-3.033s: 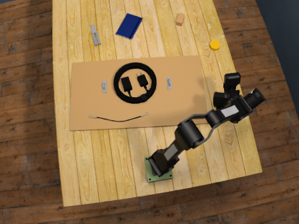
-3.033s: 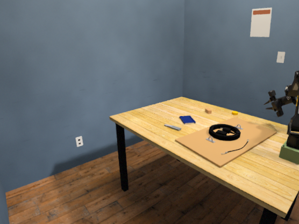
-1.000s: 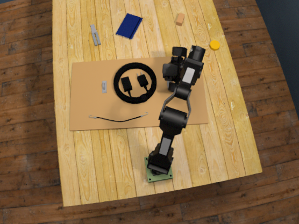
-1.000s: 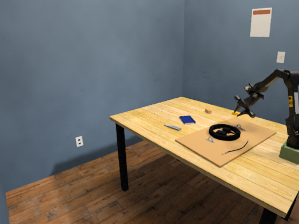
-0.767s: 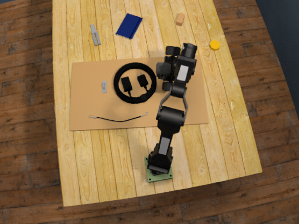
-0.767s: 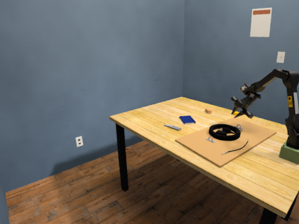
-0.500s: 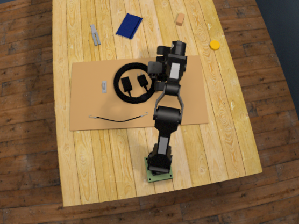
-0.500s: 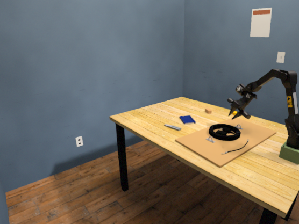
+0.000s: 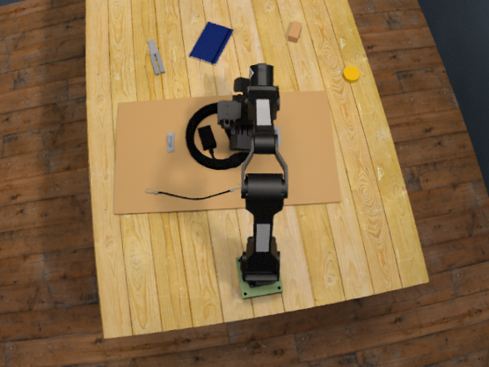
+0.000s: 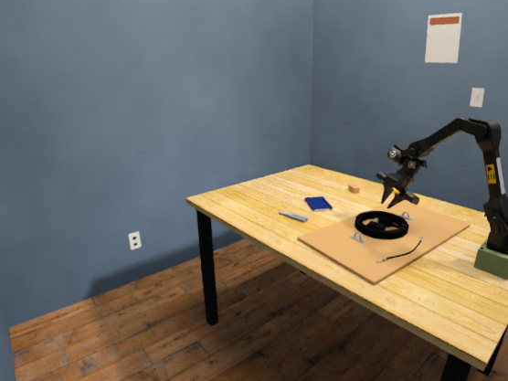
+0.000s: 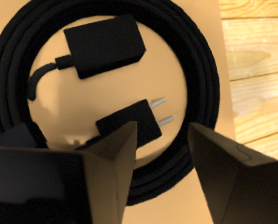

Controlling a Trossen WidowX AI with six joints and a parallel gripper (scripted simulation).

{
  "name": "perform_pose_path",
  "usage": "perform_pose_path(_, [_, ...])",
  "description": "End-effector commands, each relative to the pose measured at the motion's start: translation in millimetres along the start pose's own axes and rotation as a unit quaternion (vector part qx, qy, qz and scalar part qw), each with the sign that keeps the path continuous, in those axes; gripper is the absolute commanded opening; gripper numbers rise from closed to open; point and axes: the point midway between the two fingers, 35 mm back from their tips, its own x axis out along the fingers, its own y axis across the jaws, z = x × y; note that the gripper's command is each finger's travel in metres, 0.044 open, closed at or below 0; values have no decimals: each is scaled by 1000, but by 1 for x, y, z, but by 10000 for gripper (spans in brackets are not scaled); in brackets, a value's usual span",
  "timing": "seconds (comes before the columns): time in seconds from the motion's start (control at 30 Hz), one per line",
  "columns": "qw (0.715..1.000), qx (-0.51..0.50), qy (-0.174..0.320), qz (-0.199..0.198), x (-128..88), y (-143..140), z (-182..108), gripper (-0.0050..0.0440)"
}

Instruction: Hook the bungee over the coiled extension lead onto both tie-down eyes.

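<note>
Presently your tool hangs above the far right part of the coiled extension lead, jaws partly parted with nothing between them; the wrist view shows both fingers bare, with the lead's plug and socket block lying inside the coil beneath.

The lead lies flat on the board, between the two tie-down eyes. The left eye stands just beside the coil; the right eye shows only in the exterior view, being hidden under the arm from above.

The bungee lies unhooked on the near part of the board, well apart from the coil, in a shallow curve. Its left hook is plain to see; its right end reaches the arm's elbow in the top view.

In my judgement the bungee is light, thin and limp, and will sag and swing when lifted. You would do best to grip it close behind a hook, where the metal gives something firm. It should resist once stretched, so a loose grip on the cord may slip. The coil is soft and may lift at the rim if the bungee pulls sideways.

Nothing is hooked yet.
</note>
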Motion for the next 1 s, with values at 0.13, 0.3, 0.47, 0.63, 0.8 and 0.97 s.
perform_pose_path(0.13, [1000,3,9,14,5,1,26,150])
perform_pose_path(0.3, [999,7,19,33,12,10,45,150])
perform_pose_path(0.47, [998,11,29,50,19,20,63,150])
perform_pose_path(0.63, [997,12,37,60,22,26,73,150])
perform_pose_path(0.8, [996,15,49,75,28,37,90,150])
perform_pose_path(0.97, [994,16,63,89,32,49,106,150])
